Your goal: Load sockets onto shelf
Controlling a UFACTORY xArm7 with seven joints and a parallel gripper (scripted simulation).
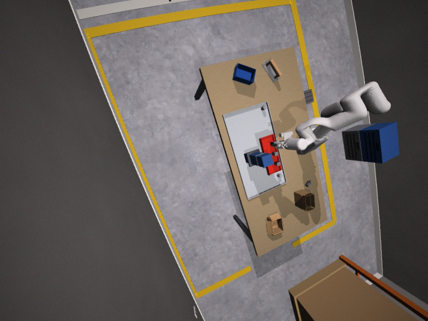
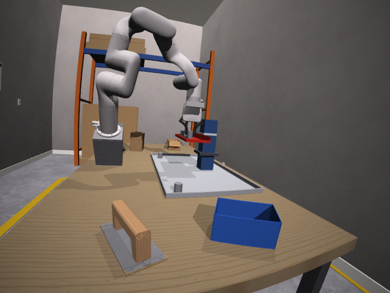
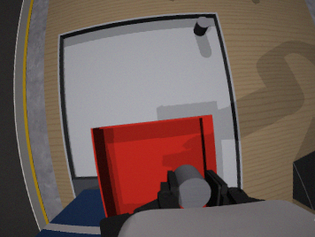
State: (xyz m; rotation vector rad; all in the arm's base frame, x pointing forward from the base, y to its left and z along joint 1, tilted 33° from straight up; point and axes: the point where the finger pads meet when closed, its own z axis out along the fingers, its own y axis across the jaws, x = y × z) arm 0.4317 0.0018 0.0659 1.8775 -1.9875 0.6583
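Observation:
The red shelf (image 1: 270, 152) hangs on the blue post (image 1: 261, 159); in the side view the shelf (image 2: 193, 138) sits level with the white band (image 2: 209, 134). My gripper (image 3: 188, 183) is shut on a grey socket (image 3: 190, 187) and holds it just above the shelf's (image 3: 156, 161) arm-side part, close to its rim. From above, the gripper (image 1: 276, 143) is at the shelf's edge, and two small sockets (image 1: 276, 158) seem to stand on the shelf beside it. In the side view the gripper (image 2: 189, 130) hangs straight down over the shelf.
Two sockets stand on the grey mat (image 2: 178, 186) (image 2: 157, 156), and one socket lies on the table past the mat (image 1: 308, 182). A blue bin (image 2: 245, 227) and a wooden handle block (image 2: 130, 230) are at one end of the table, and cardboard boxes (image 1: 304, 199) (image 1: 274, 223) at the other.

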